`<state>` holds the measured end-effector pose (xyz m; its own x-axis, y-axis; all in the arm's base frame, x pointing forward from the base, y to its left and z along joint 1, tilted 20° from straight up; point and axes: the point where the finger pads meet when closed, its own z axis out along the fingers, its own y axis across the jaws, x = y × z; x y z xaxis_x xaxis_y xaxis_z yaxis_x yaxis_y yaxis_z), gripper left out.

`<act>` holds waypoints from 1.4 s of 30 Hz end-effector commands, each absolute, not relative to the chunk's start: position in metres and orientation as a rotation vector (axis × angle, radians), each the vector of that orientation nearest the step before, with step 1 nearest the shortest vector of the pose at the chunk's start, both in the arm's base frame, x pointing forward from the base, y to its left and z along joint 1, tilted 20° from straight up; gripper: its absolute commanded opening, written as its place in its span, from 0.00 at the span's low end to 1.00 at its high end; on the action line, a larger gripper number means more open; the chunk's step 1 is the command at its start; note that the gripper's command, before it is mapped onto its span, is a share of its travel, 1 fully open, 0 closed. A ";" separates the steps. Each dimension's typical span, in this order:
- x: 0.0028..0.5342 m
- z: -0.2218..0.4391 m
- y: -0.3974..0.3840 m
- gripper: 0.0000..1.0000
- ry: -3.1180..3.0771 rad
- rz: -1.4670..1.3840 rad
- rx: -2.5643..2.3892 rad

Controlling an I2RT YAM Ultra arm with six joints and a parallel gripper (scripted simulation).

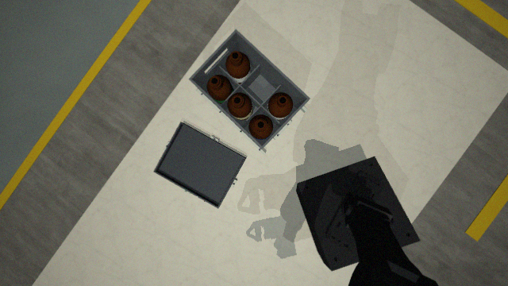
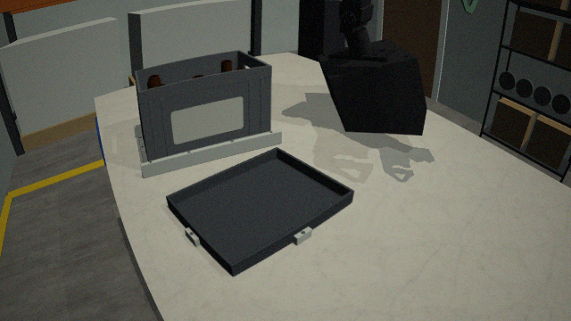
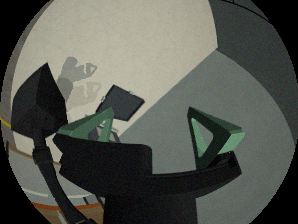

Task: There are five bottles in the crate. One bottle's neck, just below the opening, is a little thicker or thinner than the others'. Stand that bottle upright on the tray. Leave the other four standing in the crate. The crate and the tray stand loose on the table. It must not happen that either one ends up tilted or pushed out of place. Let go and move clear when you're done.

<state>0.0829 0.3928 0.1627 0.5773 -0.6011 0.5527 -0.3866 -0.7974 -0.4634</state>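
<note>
Claw [image 3: 150, 110]: wide open, with nothing between its two green fingers. It is up high, well apart from the bottles.
Arm [image 1: 377, 234] [image 2: 357, 40]: black, set on a big black block [image 1: 321, 195] [image 2: 379, 98] [image 3: 40, 100].
Tray [image 1: 200, 164] [image 2: 263, 205] [image 3: 122, 102]: dark, flat and low-sided, with no bottle on it yet. It sits on the table [image 1: 119, 222] [image 2: 424, 250] [image 3: 150, 40], near the crate.
Crate [image 1: 273, 64] [image 2: 156, 125]: gray, with tall walls, standing flat. It has six spots and one has no bottle.
Bottles: five, all brown and round, with fat bodies and skinny necks. All stand in the crate. Bits of white and green show low down on some.
Odd bottle: one of those five, so it is in the crate. I cannot tell which one, as the necks look too small and dark. A closer look at each neck should come first.
How it may feel: hard and smooth, so maybe slippery. It could be like glass, so no bumps.
Where to hold: by the neck, from above, with a soft, even squeeze. Lift it straight up past the walls, or the loose crate may slide or tip.
</note>
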 end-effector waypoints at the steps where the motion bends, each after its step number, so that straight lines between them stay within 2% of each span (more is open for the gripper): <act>1: 0.082 0.166 0.394 1.00 0.812 -1.035 -2.509; 24: 0.093 0.170 0.390 1.00 0.894 -1.006 -2.483; 42: 0.193 0.168 0.344 1.00 1.578 -0.874 -2.202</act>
